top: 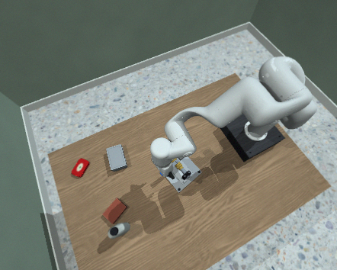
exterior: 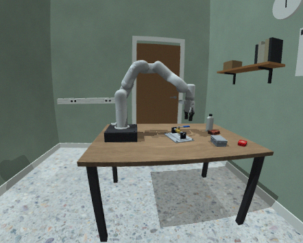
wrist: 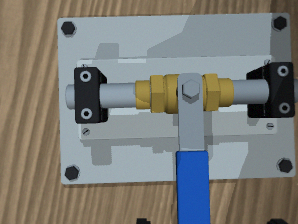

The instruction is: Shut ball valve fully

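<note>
From above, my gripper (top: 171, 173) hangs over the valve (top: 184, 173) mid-table. Side on: well above the plate (exterior: 177, 137), fingers spread, holding nothing. Wrist view: lever (wrist: 192, 175) crosses the pipe (wrist: 117, 93). I judge it stiff and rigid; best gripped by its blue sleeve.

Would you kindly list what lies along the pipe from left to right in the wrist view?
Left black clamp → grey pipe section → brass valve body → lever's hex bolt → grey pipe section → right black clamp.
</note>
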### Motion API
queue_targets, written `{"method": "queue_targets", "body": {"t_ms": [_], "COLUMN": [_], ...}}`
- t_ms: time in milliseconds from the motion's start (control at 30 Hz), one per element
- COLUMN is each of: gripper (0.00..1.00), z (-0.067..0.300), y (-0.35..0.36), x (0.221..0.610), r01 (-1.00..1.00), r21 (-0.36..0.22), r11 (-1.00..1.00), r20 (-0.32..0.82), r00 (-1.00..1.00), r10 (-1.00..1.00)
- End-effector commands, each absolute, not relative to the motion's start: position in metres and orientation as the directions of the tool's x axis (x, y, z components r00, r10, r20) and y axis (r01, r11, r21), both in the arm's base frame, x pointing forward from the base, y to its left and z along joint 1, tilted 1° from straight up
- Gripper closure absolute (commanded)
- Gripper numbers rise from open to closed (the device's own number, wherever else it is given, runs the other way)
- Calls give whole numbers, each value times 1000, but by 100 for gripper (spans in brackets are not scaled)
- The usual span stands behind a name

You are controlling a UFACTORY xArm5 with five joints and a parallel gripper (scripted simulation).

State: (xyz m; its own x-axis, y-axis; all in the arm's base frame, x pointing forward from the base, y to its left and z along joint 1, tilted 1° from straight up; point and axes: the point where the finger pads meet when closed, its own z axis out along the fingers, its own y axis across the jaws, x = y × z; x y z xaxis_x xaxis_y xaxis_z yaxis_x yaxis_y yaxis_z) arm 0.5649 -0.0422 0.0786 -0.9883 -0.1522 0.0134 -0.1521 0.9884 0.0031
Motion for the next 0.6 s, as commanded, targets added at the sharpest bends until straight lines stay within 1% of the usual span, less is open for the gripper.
{"method": "queue_targets", "body": {"t_ms": [0,400,433,567], "gripper": [31,31,100,100], "z": [84,94,94,94], "y": [-42,-42,-42,-42], "x": [566,566,566,566], "r01": [-152,-152,-152,-152], "r21": [2,2,2,2], "r11": [988,988,988,988], "r20": [9,9,9,9], "r00": [-988,-988,-988,-988], "r10": [-152,-152,-152,-152]}}
